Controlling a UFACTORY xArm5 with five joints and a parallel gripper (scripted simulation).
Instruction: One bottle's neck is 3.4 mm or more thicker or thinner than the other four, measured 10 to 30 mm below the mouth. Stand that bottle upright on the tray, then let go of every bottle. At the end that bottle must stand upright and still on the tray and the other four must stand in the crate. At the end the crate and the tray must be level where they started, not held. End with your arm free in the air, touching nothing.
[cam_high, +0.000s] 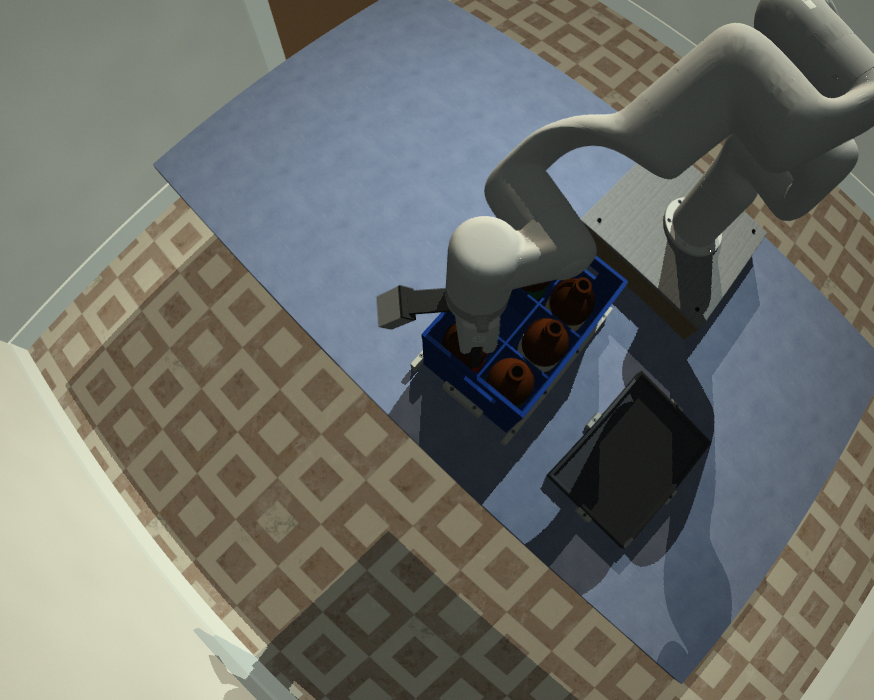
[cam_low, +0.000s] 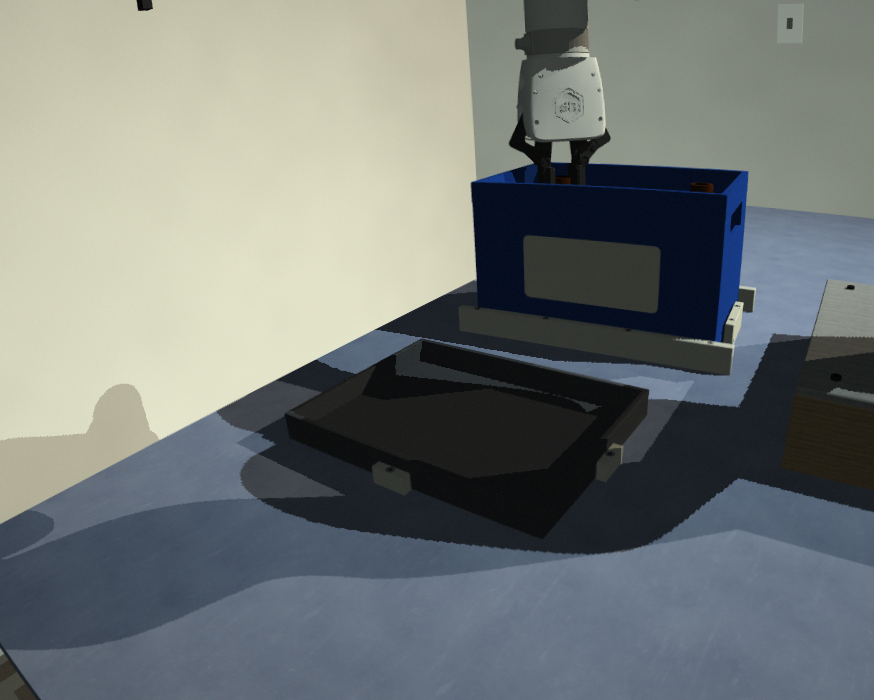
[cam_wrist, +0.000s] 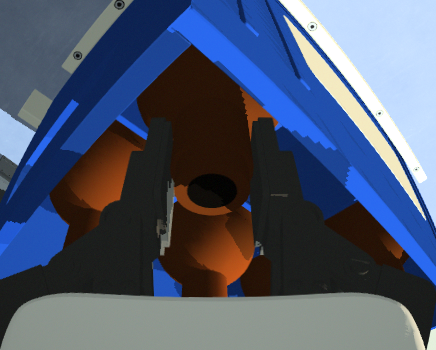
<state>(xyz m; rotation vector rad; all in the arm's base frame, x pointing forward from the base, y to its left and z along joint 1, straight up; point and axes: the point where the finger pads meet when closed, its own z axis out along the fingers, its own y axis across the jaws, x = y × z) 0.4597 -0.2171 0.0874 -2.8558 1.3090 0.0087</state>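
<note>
Gripper (cam_wrist: 212, 190): clamped on a brown bottle's (cam_wrist: 208, 144) neck inside the blue crate (cam_low: 605, 255).
Neighbours: three bottles (cam_high: 545, 336) stood in adjacent cells.
Tray (cam_low: 466, 430): beside the crate, apart.

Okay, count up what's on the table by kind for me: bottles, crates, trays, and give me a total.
Brown bottles: 4 in the top view, one of them gripped by the gripper; the arm hides part of the crate
Blue crate: 1
Black tray: 1
Total: 6
</note>
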